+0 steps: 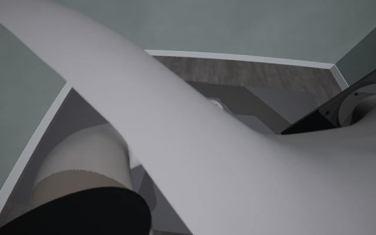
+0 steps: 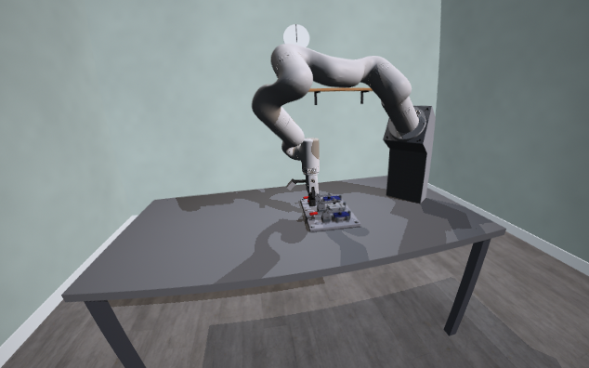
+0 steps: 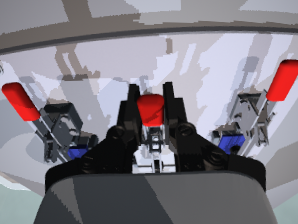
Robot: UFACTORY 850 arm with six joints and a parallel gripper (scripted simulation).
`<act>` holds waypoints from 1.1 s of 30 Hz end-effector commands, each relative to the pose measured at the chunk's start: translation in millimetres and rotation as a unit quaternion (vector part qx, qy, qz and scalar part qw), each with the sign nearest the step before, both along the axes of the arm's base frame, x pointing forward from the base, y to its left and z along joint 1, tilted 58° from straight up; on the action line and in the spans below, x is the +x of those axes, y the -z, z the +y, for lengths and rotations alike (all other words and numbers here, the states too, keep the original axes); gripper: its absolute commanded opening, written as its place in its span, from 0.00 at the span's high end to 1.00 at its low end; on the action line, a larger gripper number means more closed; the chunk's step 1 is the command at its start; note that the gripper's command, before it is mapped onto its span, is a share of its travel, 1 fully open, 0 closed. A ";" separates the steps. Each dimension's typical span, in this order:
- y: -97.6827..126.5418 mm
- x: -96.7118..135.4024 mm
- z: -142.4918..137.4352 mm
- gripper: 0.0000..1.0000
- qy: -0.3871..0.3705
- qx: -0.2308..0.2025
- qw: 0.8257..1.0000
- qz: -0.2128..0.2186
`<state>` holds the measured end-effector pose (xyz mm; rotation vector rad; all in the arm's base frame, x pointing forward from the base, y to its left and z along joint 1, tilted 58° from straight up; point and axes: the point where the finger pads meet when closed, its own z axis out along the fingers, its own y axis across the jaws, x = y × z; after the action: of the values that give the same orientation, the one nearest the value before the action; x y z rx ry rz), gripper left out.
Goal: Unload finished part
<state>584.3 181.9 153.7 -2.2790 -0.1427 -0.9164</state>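
My gripper (image 3: 151, 96) points down over the fixture plate (image 2: 332, 221) and is shut on the red handle (image 3: 150, 111) of the middle toggle clamp. In the wrist view, two more clamps stand to either side, each with a red handle, one on the left (image 3: 20, 102) and one on the right (image 3: 282, 79), and each over a blue blank, left (image 3: 76, 152) and right (image 3: 229, 141). The slotted part's nest is mostly hidden behind my fingers and gripper body. In the exterior view the gripper (image 2: 311, 195) stands at the plate's left edge, near the blue blanks (image 2: 339, 215).
The fixture sits mid-table, toward the back. The arm's black pedestal (image 2: 409, 158) stands at the table's back right corner. The arm's white links (image 1: 187, 142) fill the top view and block the fixture there.
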 end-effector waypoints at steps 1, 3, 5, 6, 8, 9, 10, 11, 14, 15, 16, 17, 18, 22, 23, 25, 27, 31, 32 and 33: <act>-0.1 -3.2 -1.5 1.00 0.000 0.000 1.000 0.000; 0.1 -4.7 -2.1 1.00 0.000 0.000 1.000 0.000; 0.3 -6.3 -2.6 1.00 0.000 0.000 1.000 0.000; 0.3 -6.3 -2.6 1.00 0.000 0.000 1.000 0.000; 0.4 -7.1 -2.9 1.00 0.000 0.000 1.000 0.000; 0.5 -7.9 -3.2 1.00 0.000 0.000 1.000 0.000; 0.5 -8.7 -3.4 1.00 0.000 0.000 1.000 0.000; 0.6 -9.5 -3.7 1.00 0.000 0.000 1.000 0.000; 1.2 -12.0 -4.4 1.00 0.000 0.000 1.000 0.000; 1.5 -12.8 -4.6 1.00 0.000 0.000 1.000 0.000; 1.7 -13.7 -4.8 1.00 0.000 0.000 1.000 0.000; 1.9 -14.5 -5.0 1.00 0.000 0.000 1.000 0.000; 2.1 -15.3 -5.2 1.00 0.000 0.000 1.000 0.000; 3.2 -18.7 -5.8 1.00 0.000 0.000 1.000 0.000; 3.2 -18.7 -5.8 1.00 0.000 0.000 1.000 0.000; 3.6 -19.6 -6.0 1.00 0.000 0.000 1.000 0.000; 4.2 -21.2 -6.2 1.00 0.000 0.000 1.000 0.000; 5.7 -24.5 -6.6 1.00 0.000 0.000 1.000 0.000; 6.1 -25.3 -6.6 1.00 0.000 0.000 1.000 0.000; 6.5 -26.0 -6.6 1.00 0.000 0.000 1.000 0.000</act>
<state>561.0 175.6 148.4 -2.2790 -0.1427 -0.9163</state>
